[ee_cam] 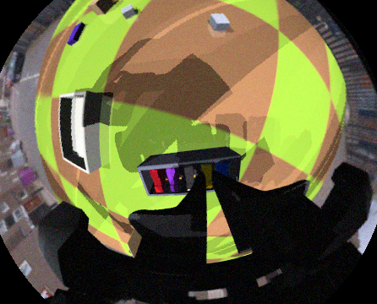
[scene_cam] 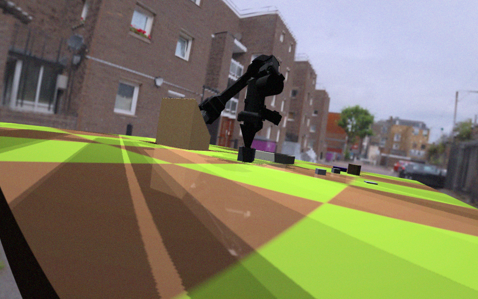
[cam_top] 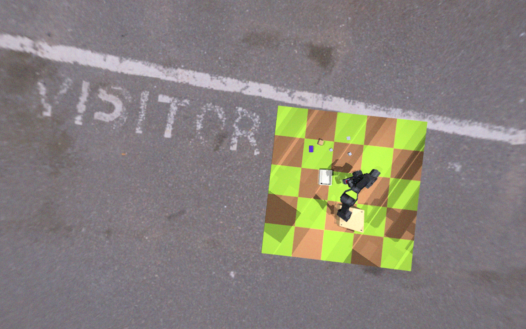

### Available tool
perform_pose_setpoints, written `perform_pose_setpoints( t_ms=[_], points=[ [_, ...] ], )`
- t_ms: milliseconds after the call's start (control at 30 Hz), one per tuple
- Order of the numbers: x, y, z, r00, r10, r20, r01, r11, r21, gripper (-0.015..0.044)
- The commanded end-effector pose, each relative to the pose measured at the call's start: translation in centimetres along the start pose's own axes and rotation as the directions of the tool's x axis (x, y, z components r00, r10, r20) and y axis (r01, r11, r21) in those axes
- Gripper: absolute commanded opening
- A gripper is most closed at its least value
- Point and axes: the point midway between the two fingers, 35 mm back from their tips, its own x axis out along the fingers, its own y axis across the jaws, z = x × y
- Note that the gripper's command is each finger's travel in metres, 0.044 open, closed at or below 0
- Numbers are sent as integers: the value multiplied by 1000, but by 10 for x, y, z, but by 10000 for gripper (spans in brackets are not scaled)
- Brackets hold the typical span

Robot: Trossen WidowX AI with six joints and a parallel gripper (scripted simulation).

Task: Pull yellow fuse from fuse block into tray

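Note:
The dark fuse block (scene_cam: 246, 155) (ee_cam: 190, 157) stands upright on the checkered top, below my gripper. In the wrist view it holds a red fuse (ee_cam: 156, 181), a purple fuse (ee_cam: 171, 179), a shaded grey fuse (ee_cam: 189, 174), the yellow fuse (ee_cam: 208, 181) and a blue fuse (ee_cam: 222, 169). My gripper (ee_cam: 207, 175) (scene_cam: 248, 146) points down and is shut on the yellow fuse, which still sits in its slot. The fingertips hide part of it. The white tray (cam_top: 319, 177) (ee_cam: 95, 148) stands left of the block in the wrist view and looks empty.
A purple piece (cam_top: 311, 148) (ee_cam: 75, 35), a tan cube (cam_top: 320, 142) (scene_cam: 354, 169) and small grey cubes (cam_top: 349, 153) (ee_cam: 219, 22) lie beyond the block and tray. A flat light piece (cam_top: 348, 138) (scene_cam: 370, 182) lies near them. A beige box (cam_top: 352, 220) (scene_cam: 181, 124) stands beside the arm's base.

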Motion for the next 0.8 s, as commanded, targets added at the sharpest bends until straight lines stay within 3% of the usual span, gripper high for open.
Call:
perform_pose_setpoints(
  t_ms=[0,767],
  points=[
    [-1,0,0,1000,0,0,0,1000,0,0],
    [-12,-1,0,1000,0,0,0,1000,3,0]
  ],
)
